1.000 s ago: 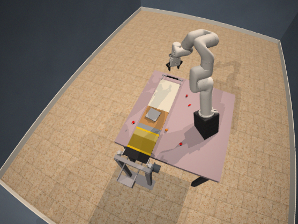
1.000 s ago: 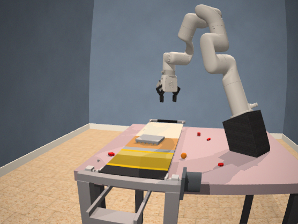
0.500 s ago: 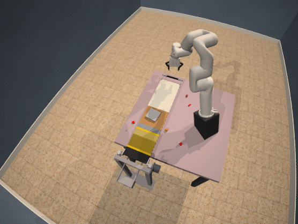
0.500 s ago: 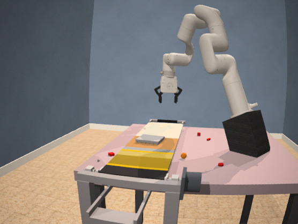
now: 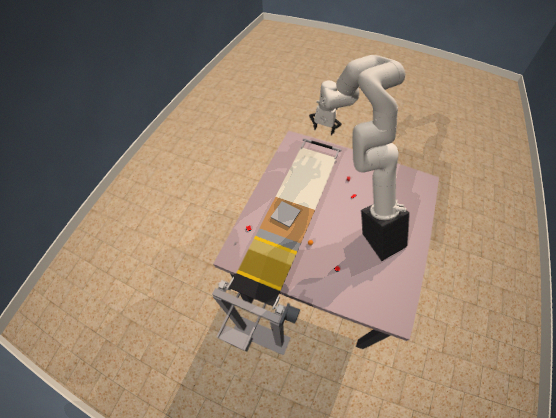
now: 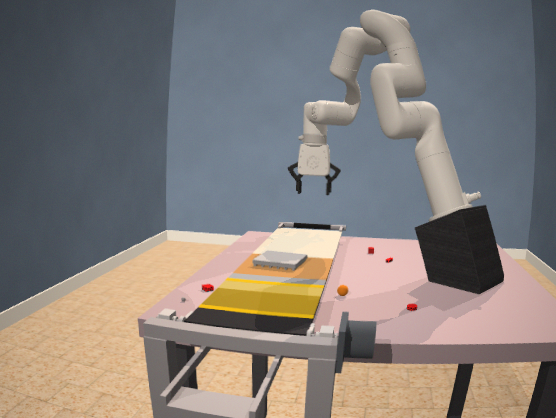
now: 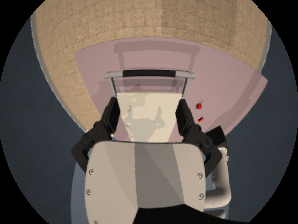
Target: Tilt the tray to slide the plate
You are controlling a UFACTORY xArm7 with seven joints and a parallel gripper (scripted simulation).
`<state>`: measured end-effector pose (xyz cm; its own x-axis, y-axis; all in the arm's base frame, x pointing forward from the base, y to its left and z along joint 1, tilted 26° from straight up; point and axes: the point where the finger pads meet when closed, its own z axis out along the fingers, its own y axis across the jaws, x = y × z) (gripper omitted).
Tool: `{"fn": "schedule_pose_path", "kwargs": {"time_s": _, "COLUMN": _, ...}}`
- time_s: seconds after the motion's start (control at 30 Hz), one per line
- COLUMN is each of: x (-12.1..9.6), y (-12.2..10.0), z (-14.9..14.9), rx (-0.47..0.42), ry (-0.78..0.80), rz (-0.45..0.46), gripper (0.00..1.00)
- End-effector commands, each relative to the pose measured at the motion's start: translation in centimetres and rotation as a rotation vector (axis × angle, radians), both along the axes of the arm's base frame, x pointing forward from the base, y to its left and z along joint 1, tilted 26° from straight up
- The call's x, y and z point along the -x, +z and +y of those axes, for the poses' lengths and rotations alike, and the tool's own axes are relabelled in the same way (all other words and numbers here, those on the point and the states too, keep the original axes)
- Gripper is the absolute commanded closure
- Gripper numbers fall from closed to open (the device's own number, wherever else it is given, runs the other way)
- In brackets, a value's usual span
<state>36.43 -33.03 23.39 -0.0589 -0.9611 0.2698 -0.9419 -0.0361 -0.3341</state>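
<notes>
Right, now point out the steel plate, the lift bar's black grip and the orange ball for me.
Steel plate (image 5: pixel 285 214) (image 6: pixel 280 259): top and exterior views, upper face.
Black grip (image 5: pixel 321 145) (image 6: pixel 312 226) (image 7: pixel 149 73): all three views, middle of its length.
Orange ball (image 5: pixel 310 242) (image 6: pixel 342 290): top and exterior views, its centre.

The robot's end effector, in the air by the table edge nearest the lift bar, has swivelled about its upright axis. One second ago it stood at an angle to that edge, its two fingers looking closer together from the exterior view. Half a second ago it had turned much of the way. Now the fingers line up roughly along that edge, side by side and spread, with the turn slightly further on in the top view.
</notes>
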Motion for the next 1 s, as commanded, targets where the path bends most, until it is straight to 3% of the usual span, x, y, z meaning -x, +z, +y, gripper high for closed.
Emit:
{"fn": "schedule_pose_path", "kwargs": {"time_s": 0.0, "x": -0.1, "y": 0.0, "z": -0.1, "rx": -0.033, "ry": -0.116, "rz": -0.03, "gripper": 0.0}}
{"fn": "schedule_pose_path", "kwargs": {"time_s": 0.97, "x": -0.5, "y": -1.1, "z": -0.4, "rx": -0.269, "ry": -0.756, "rz": -0.228, "gripper": 0.0}}
